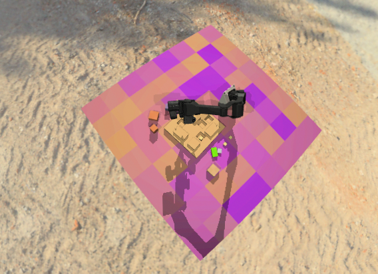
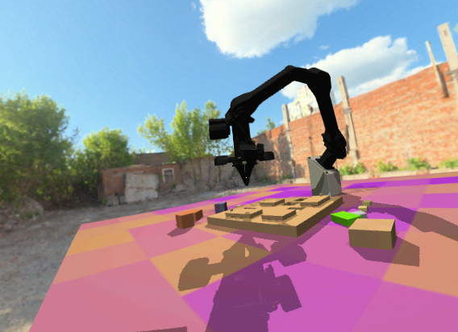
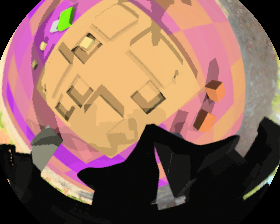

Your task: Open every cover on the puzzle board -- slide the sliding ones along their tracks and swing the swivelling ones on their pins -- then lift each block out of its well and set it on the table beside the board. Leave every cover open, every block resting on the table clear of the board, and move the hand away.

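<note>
The tan puzzle board (image 1: 196,154) (image 2: 258,227) (image 3: 178,100) carries several raised tan covers, among them a left cover (image 1: 180,133), a front cover (image 1: 193,143) (image 2: 279,214) and a right cover (image 1: 211,130) (image 2: 315,200). Uncovered square wells show between them in the wrist view. One well holds a small pale yellow block (image 1: 200,137) (image 3: 87,43). Two small yellowish blocks (image 1: 225,143) (image 1: 230,137) (image 2: 363,208) (image 3: 43,46) lie on the table right of the board. My gripper (image 2: 247,183) (image 3: 149,127) is shut and empty, above the board. The arm hides the board's back part in the top view.
A green block (image 1: 214,151) (image 2: 345,217) (image 3: 66,18) and a grey block (image 1: 219,150) lie near the board's right edge, with a tan box (image 1: 213,169) (image 2: 372,233) in front. Two orange blocks (image 1: 153,115) (image 1: 154,128) and a blue-grey block (image 2: 220,207) stand at the left.
</note>
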`<state>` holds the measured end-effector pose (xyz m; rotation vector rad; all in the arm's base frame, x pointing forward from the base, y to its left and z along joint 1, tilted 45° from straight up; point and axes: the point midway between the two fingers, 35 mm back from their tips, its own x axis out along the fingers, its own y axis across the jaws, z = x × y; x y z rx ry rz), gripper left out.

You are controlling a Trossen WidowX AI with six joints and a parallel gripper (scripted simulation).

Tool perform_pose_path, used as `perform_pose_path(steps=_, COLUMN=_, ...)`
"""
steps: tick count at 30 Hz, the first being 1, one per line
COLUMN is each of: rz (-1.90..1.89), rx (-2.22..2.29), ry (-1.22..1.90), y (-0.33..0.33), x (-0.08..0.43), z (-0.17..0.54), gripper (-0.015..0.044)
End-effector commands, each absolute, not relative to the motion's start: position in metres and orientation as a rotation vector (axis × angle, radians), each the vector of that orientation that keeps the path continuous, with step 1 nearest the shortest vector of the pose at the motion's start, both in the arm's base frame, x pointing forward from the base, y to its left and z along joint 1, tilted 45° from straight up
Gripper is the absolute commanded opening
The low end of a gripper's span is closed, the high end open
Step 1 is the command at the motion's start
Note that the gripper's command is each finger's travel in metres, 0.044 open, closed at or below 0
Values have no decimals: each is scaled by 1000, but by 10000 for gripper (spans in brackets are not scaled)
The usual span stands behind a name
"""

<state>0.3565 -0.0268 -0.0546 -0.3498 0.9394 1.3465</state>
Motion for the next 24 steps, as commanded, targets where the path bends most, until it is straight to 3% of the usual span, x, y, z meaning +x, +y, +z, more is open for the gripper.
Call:
perform_pose_path(steps=1, rz=1289, rx=-270, ry=998, y=-10, x=358, z=-38, gripper=0)
perform_pose_path(steps=24, rz=966, rx=239, ry=1338, y=91, x=335, z=47, gripper=0)
